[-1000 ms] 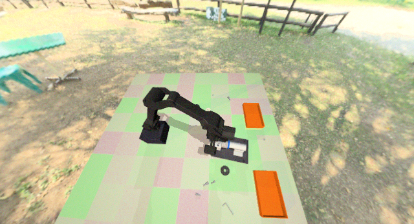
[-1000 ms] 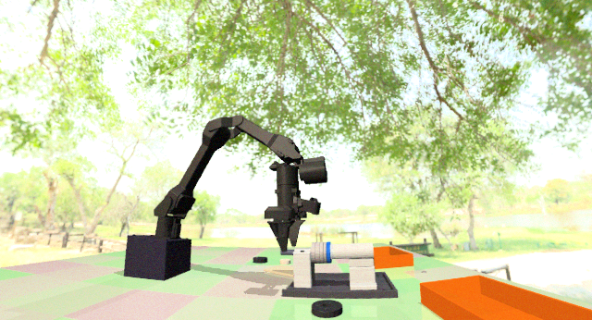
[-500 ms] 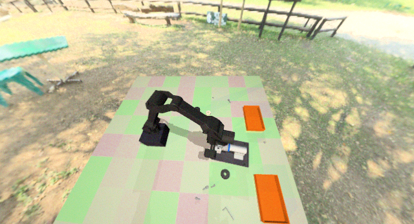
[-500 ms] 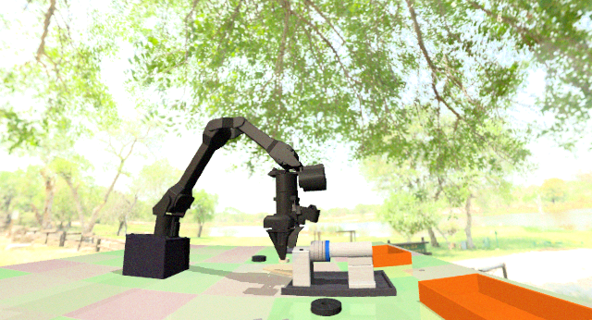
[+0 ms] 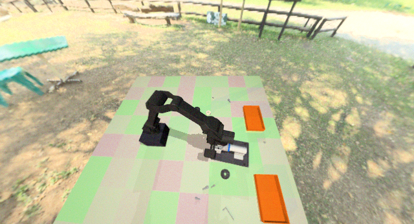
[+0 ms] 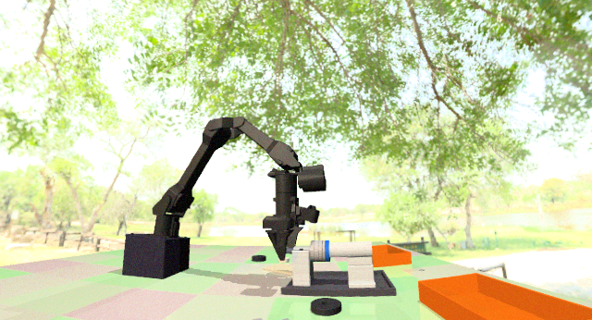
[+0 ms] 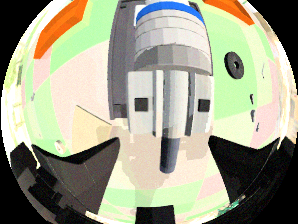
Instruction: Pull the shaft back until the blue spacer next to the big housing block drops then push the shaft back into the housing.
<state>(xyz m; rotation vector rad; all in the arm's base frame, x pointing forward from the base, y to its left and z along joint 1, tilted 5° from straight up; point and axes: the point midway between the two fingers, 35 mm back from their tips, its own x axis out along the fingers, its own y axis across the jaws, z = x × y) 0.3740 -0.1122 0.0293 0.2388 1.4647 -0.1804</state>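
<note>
The blue spacer [image 5: 229, 147] [image 6: 327, 251] [image 7: 170, 6] sits on the shaft line against the big white housing block [image 5: 239, 149] [image 6: 351, 249]. Several grey spacers [image 6: 317, 251] [image 7: 172, 32] stand side by side between it and the slotted white support [image 6: 302, 270] [image 7: 142, 90]. The dark shaft end [image 7: 170, 156] sticks out of the support toward the arm. My gripper [image 6: 287, 253] [image 7: 166, 143] is open and empty, pointing down. In the wrist view its fingers stand on either side of the shaft end, apart from it. The shaft inside the spacers is hidden.
The fixture stands on a dark base plate [image 5: 223, 158] [image 6: 339, 292]. A black ring [image 5: 224, 175] [image 6: 326, 306] [image 7: 234, 65] lies beside it. Orange trays [image 5: 253, 118] [image 5: 272, 198] stand beyond. Screws [image 5: 206, 187] and a hex key [image 5: 228, 212] lie on the table.
</note>
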